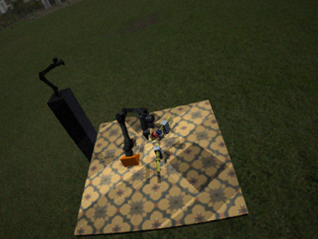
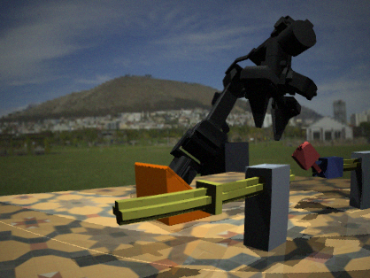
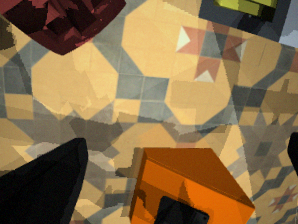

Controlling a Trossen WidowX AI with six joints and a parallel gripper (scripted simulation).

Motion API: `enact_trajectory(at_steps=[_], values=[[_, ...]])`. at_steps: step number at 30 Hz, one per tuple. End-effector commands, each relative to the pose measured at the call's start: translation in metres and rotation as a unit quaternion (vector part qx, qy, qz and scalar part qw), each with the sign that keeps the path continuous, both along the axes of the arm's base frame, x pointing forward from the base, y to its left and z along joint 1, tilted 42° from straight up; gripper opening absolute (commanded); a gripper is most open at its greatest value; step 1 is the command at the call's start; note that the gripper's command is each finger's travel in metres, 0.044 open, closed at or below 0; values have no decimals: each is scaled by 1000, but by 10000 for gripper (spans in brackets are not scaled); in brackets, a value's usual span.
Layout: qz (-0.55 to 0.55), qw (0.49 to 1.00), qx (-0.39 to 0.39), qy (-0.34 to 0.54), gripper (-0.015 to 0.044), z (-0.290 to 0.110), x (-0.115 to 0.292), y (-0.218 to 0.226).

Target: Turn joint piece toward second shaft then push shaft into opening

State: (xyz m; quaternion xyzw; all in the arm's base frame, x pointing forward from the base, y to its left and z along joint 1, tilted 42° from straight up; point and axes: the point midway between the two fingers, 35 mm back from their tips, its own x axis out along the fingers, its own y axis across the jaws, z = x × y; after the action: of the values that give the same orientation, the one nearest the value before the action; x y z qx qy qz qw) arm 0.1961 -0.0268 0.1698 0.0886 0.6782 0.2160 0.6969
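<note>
The red joint piece (image 1: 154, 135) (image 2: 305, 155) (image 3: 63, 3) sits tilted on the end of the fixed shaft, next to a blue piece (image 2: 329, 166) and the fixed grey block (image 1: 165, 124) (image 2: 362, 179). The second shaft (image 1: 158, 162) (image 2: 177, 204), olive-yellow, lies in its grey block (image 1: 157, 148) (image 2: 266, 205), with its end short of the joint. My gripper (image 1: 146, 133) (image 2: 271, 117) (image 3: 190, 145) is open and empty. It hangs fingers down, above and a little to the left of the joint piece, touching nothing.
The arm's orange base (image 1: 130, 160) (image 2: 155, 179) (image 3: 193, 189) stands on the patterned mat (image 1: 129, 206) (image 2: 66, 239) beside the second shaft. A tall dark pillar (image 1: 72, 121) with another arm on top stands off the mat's left edge. Grass lies all around.
</note>
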Motion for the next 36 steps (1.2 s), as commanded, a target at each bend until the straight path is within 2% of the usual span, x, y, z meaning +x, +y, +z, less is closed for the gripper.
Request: enact_trajectory(at_steps=[1,18,36], values=[[57,998,18,-15,440,-7,0,4],[266,955,74,-108,440,-20,0,13],[274,952,85,-107,440,-32,6,31]])
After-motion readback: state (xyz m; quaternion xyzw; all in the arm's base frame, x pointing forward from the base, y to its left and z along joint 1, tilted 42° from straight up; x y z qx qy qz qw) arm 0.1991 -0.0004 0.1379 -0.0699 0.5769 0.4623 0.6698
